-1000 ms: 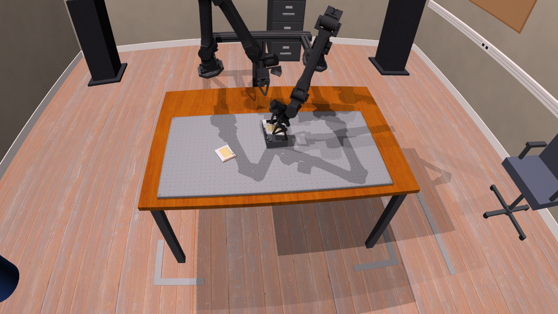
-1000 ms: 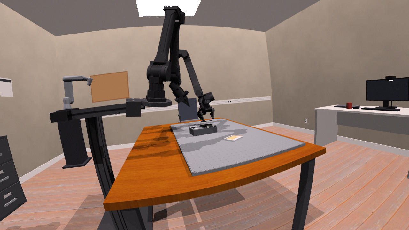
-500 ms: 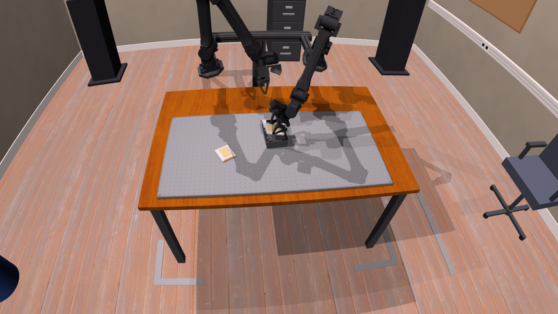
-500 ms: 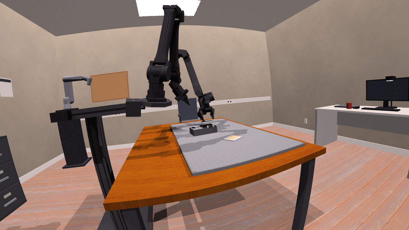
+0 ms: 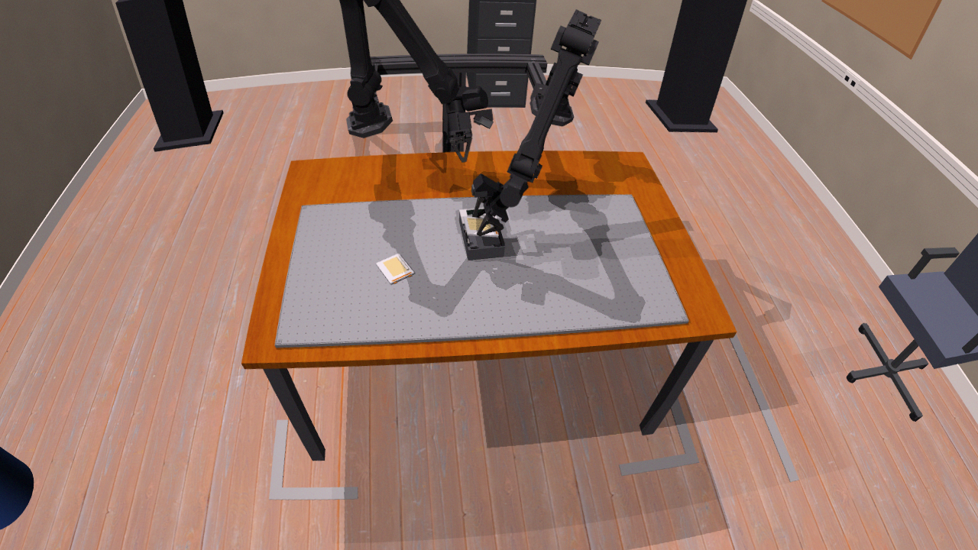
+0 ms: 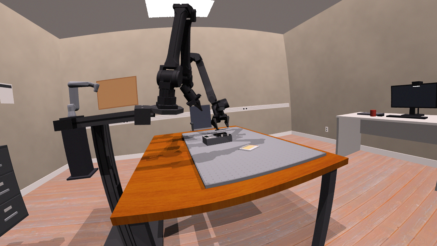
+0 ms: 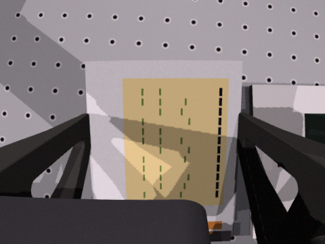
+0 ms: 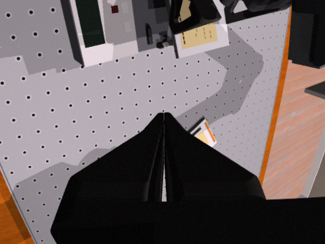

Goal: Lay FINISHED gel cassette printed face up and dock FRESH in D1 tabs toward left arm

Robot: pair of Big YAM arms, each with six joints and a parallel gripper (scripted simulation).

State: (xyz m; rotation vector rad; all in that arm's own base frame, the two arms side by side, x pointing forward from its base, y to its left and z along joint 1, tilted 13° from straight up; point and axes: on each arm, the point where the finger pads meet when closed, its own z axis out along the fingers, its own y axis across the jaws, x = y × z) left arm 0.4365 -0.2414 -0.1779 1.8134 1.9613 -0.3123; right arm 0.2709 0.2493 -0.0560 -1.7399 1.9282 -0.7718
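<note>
In the top view, the dock D1 (image 5: 485, 252) (image 6: 218, 140) (image 7: 271, 95) (image 8: 93, 57) is a box on the worktop (image 5: 341, 287) (image 6: 275, 165) (image 7: 162, 37) (image 8: 112, 88); its bay is partly hidden. The left hand (image 5: 482, 220) (image 6: 221, 126) (image 7: 164, 123) (image 8: 200, 24), spread wide, grips FINISHED (image 5: 478, 224) (image 6: 218, 129) (image 7: 172, 102) (image 8: 203, 38) up high. FRESH (image 5: 394, 267) (image 6: 249, 147) (image 8: 204, 136) lies at D1's eight o'clock. The right hand (image 5: 463, 158) (image 6: 200, 109) (image 8: 164, 123) is shut with nothing in it.

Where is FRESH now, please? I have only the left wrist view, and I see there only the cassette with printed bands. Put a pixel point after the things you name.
Observer: FRESH (image 5: 394, 267) (image 6: 249, 147) (image 8: 204, 136) lies flat on the deck (image 5: 328, 307) (image 6: 260, 173) (image 7: 169, 34) (image 8: 84, 118), away from D1 (image 5: 486, 252) (image 6: 217, 140) (image 7: 271, 96) (image 8: 95, 55).

Operator: And the right gripper, does it hold something?

Observer: No. The right gripper (image 5: 464, 158) (image 6: 200, 109) (image 8: 164, 123) is shut, with nothing between its fingers.

Operator: Does FINISHED already touch the deck?

Observer: No, the exterior view shows FINISHED (image 5: 473, 222) (image 6: 217, 129) (image 7: 176, 135) (image 8: 200, 35) held raised above it.
</note>
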